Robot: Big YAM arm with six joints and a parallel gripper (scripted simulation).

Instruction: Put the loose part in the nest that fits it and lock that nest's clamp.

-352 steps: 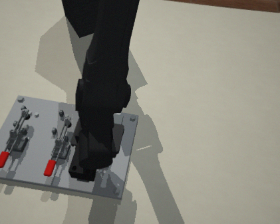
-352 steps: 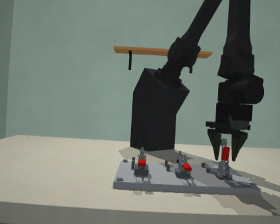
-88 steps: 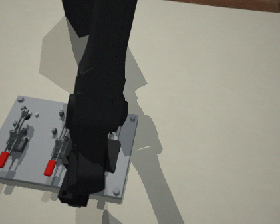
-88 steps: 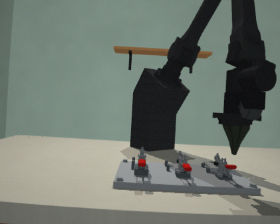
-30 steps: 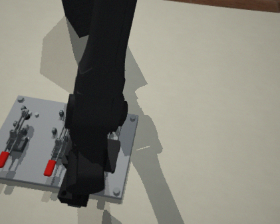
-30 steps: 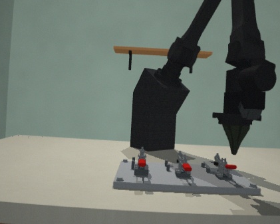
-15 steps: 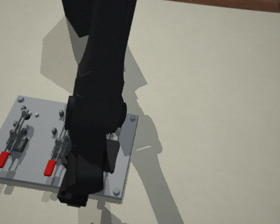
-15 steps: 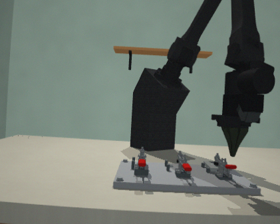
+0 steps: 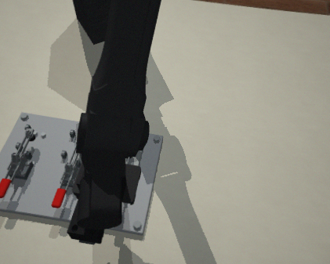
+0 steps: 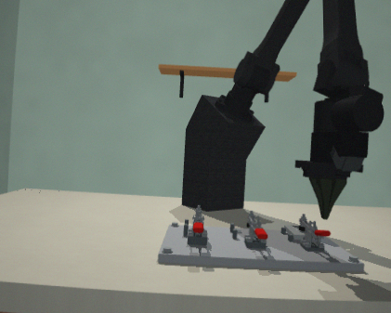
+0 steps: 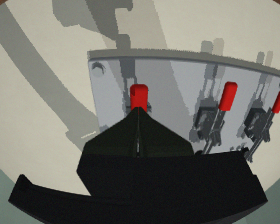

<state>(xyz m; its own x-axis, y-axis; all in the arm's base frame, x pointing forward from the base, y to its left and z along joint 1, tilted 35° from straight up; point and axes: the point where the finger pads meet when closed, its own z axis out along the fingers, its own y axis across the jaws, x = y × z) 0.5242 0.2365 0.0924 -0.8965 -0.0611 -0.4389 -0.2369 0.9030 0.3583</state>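
The fixture plate [image 9: 47, 160] [image 10: 223, 250] [image 11: 111, 90] carries three clamps. The right clamp's red handle [image 10: 322, 233] [image 11: 139, 95] sticks out sideways in the exterior view. The middle clamp's red handle [image 9: 59, 198] [image 10: 261, 233] [image 11: 228, 96] and the left clamp's red handle [image 9: 2, 188] [image 10: 198, 228] are clear of my gripper. A flat grey piece [image 10: 296, 232] seems to lie in the right nest, partly behind its clamp; its seating and the bar's contact cannot be told. My gripper [image 10: 325, 217] [image 11: 138, 112] is shut and empty, just above the right clamp. The arm hides that nest in the top view.
Bolt heads [image 9: 137, 226] [image 10: 354, 259] [image 11: 98, 68] stand at the plate's corners. Small posts and blocks [image 9: 63, 154] [image 10: 233, 231] rise beside the middle clamp. The arm's base [image 10: 215, 164] stands behind the plate, and a wooden shelf [image 10: 209, 71] hangs on the wall.
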